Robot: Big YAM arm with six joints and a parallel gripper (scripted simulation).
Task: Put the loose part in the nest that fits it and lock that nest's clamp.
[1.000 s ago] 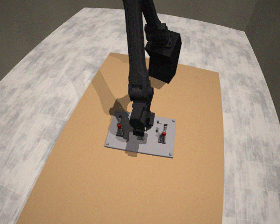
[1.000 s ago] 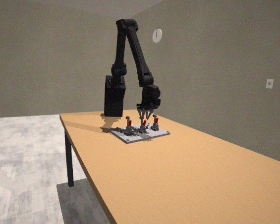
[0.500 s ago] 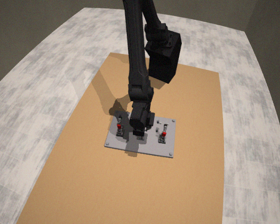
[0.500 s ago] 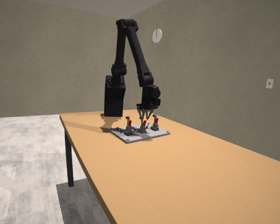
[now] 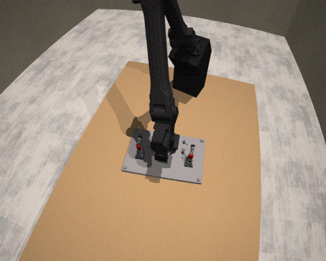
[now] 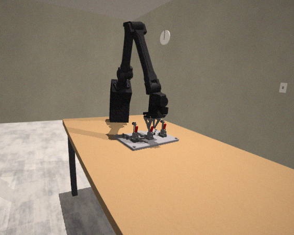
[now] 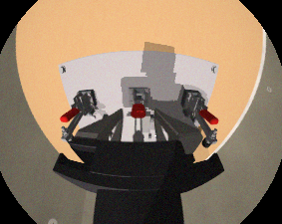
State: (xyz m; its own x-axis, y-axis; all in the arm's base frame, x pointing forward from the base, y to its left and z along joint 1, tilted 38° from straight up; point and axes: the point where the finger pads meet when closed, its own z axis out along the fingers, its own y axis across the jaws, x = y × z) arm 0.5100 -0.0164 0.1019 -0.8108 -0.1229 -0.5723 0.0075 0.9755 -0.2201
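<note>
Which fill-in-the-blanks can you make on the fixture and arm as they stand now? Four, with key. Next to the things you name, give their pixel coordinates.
1. The clamp handles are coloured ____.
2. The plate [image 5: 173, 173] [image 6: 133, 148] [image 7: 98, 74] carries ____ clamps.
3. The gripper [image 6: 152, 129] [image 7: 139, 112] is at the ____ clamp of the row.
4. The arm [image 5: 159, 58] [image 6: 146, 57] is coloured ____.

Missing words: red; three; middle; black

Can't see the middle clamp [image 6: 150, 135] [image 7: 139, 96] from above (blocked by the arm [image 5: 157, 58] [image 6: 145, 60]). Can't tell whether the fingers [image 6: 147, 123] touch its red handle [image 6: 151, 129] [image 7: 139, 111]. Too small to read: pad layouts. Can't pick out the loose part (blurry bits on the plate [image 5: 173, 171] [image 6: 156, 143] [image 7: 106, 66]). Cut off: arm top from above, table's [image 5: 162, 216] [image 6: 198, 182] [image 7: 141, 29] near end.
</note>
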